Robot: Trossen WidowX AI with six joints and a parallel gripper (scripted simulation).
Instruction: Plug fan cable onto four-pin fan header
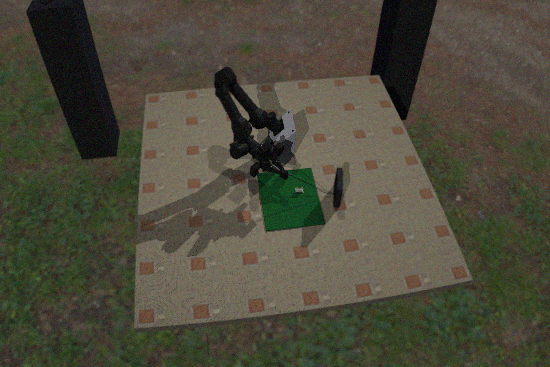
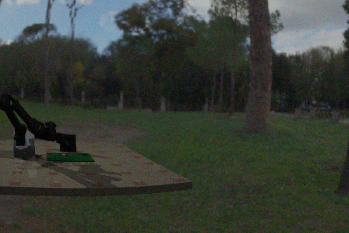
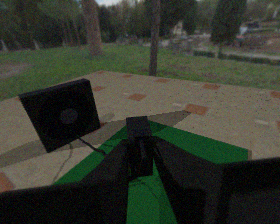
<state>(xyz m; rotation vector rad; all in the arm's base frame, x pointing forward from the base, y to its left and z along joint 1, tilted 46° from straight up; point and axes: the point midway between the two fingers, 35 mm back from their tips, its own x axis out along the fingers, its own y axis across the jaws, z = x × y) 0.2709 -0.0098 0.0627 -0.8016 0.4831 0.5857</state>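
Note:
My gripper [image 1: 285, 174] [image 3: 139, 142] is shut on the black fan plug [image 3: 138, 128], which sticks out ahead of the fingertips. It is above the back part of the green board [image 1: 292, 217] [image 2: 71, 158] [image 3: 200, 146]. The small white fan header [image 1: 299, 190] [image 2: 63, 153] stands on the board, forward and to the right of the plug in the top view. The header is hidden in the wrist view. A thin dark cable [image 3: 91, 145] runs from the plug side to the black square fan [image 1: 338, 187] [image 2: 68, 143] [image 3: 68, 116], which stands upright beside the board.
The tiled table top [image 1: 225, 287] [image 2: 158, 177] [image 3: 165, 92] lies around the board. The arm's pale base [image 1: 288, 123] [image 2: 29, 141] is behind the board. Two black pillars [image 1: 75, 77] [image 1: 407, 22] with dark arms on top stand beyond the table's back corners.

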